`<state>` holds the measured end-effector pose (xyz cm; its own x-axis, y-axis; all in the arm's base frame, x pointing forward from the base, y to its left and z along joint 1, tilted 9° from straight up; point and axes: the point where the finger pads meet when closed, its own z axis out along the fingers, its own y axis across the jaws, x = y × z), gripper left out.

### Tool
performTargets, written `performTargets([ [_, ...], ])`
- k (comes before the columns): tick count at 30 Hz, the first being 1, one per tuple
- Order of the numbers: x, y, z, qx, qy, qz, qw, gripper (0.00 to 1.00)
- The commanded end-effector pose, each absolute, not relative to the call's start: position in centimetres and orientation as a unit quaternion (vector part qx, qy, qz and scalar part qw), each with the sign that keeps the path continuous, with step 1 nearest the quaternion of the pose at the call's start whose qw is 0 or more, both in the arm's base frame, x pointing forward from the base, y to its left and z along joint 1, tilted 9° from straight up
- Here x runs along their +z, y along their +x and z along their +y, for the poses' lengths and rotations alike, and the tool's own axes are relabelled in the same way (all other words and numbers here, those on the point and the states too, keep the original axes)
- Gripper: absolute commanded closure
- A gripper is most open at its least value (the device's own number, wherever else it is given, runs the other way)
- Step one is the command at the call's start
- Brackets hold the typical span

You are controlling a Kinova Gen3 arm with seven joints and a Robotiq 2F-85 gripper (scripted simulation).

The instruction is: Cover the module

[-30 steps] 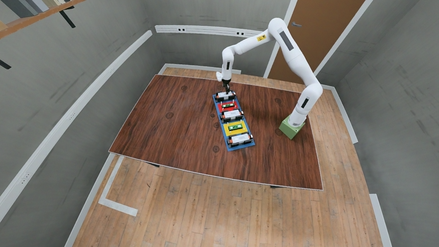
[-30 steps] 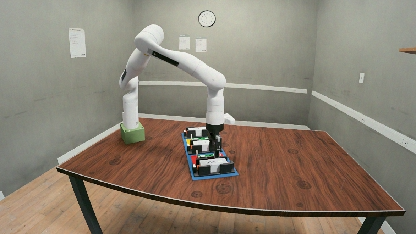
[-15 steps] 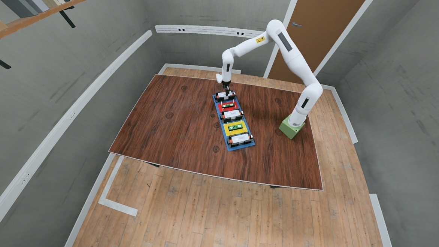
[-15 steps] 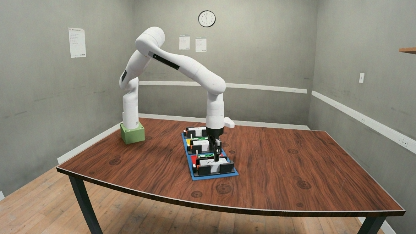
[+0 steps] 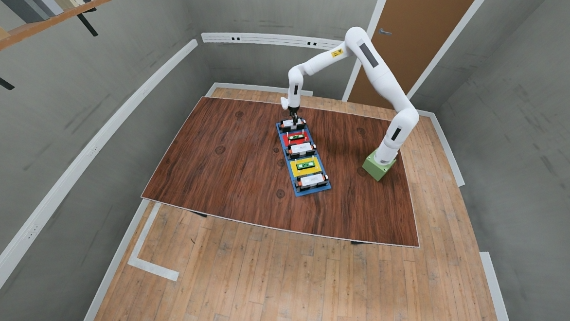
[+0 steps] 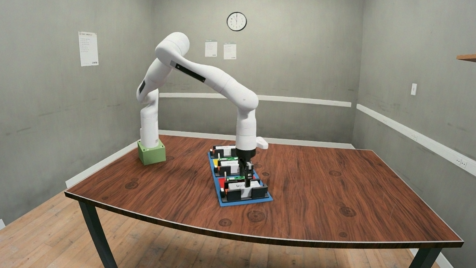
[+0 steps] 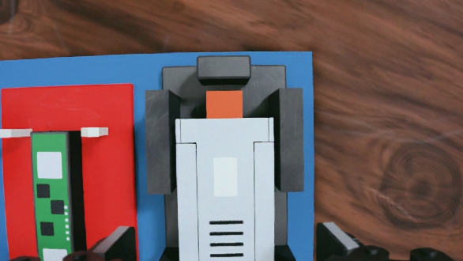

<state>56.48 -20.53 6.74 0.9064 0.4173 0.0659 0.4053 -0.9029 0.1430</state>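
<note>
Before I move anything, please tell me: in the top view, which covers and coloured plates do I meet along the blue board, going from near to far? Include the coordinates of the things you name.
Nearest cover (image 5: 312,180) (image 6: 225,147) → yellow plate (image 5: 306,171) (image 6: 215,163) → middle cover (image 5: 301,149) (image 6: 229,163) → red plate (image 5: 286,140) (image 6: 222,182) (image 7: 107,170) → farthest cover (image 5: 287,123) (image 6: 236,186) (image 7: 225,178).

Three covers, three holders, two modules.
</note>
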Motion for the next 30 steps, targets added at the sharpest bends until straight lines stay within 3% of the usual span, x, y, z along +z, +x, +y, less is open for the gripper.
performTargets([
  [1, 6.9, 56.5, -20.5, 0.048, 0.974, 0.211, 0.064, 0.0],
  [30, 4.9, 56.8, -20.7, 0.048, 0.974, 0.211, 0.064, 0.0],
])
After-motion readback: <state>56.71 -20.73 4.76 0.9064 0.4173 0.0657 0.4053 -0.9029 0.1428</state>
